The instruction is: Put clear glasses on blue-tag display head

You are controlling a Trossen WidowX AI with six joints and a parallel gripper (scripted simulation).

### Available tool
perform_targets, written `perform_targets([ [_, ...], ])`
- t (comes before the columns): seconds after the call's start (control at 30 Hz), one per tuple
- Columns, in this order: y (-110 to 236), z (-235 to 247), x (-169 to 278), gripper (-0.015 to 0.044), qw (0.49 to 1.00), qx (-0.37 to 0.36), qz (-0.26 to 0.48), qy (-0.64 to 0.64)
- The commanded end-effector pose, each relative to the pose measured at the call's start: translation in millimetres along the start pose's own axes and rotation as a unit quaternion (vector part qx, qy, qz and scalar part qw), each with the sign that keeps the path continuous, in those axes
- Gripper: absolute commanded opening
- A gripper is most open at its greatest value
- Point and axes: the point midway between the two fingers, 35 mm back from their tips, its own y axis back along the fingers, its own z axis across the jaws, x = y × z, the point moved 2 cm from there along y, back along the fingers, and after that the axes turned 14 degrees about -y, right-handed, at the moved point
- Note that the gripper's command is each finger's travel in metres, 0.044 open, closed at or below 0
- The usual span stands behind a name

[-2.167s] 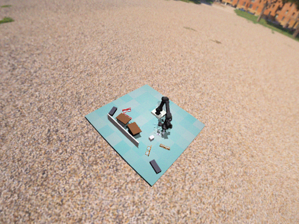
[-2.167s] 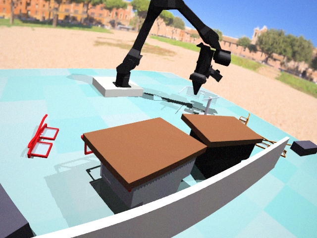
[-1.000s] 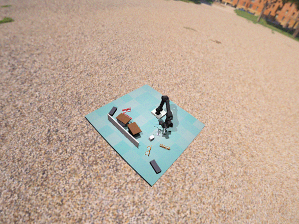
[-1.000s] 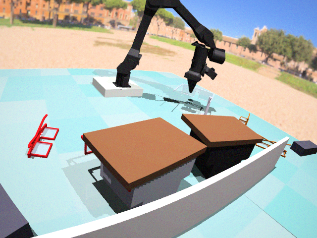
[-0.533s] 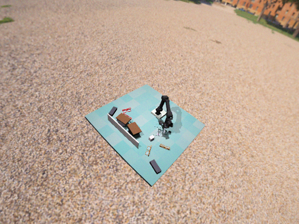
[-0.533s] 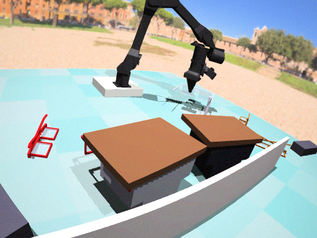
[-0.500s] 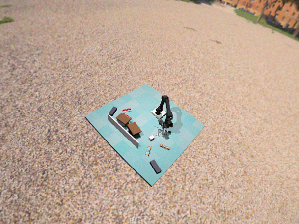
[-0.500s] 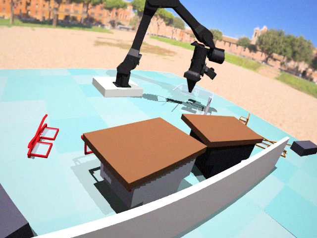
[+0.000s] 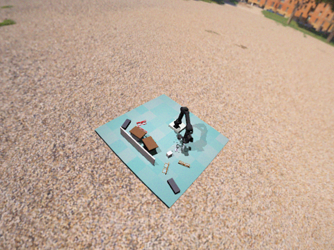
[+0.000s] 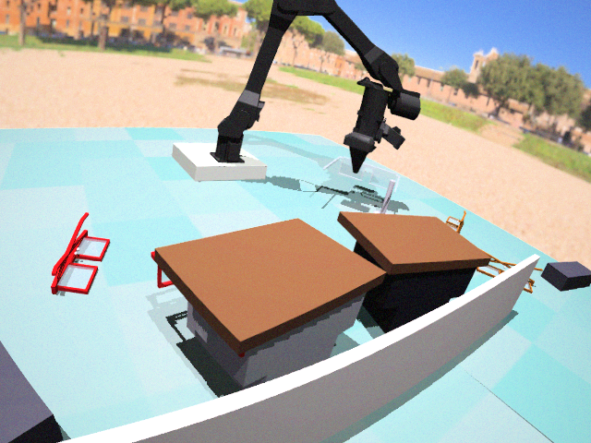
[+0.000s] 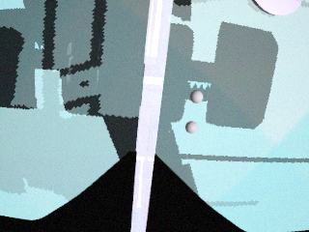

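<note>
In the exterior view the two display heads (image 10: 267, 281) (image 10: 415, 252) stand side by side before the curved wall (image 10: 333, 372); glasses (image 10: 76, 257) lie left; the arm base (image 10: 217, 161) sits behind.

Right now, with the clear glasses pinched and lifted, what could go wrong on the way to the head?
1. The end effector grips the clear glasses by one thin bar; they may swing or slip.
2. Two brown-topped heads stand touching, so bumping the wrong one is easy.
3. No blue tag shows, so it could pick the wrong head.
</note>
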Motion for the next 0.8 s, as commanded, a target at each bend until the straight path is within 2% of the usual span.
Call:
perform_targets([
  [0.0,1,1,-4,0.0000,1.000,-0.001,-0.002,0.000],
  [0.23,9,2,-6,0.0000,1.000,-0.001,-0.002,0.000],
  [0.57,58,3,-9,0.0000,1.000,-0.001,-0.002,0.000],
  [0.77,62,0,-10,0.0000,1.000,-0.001,-0.002,-0.002],
])
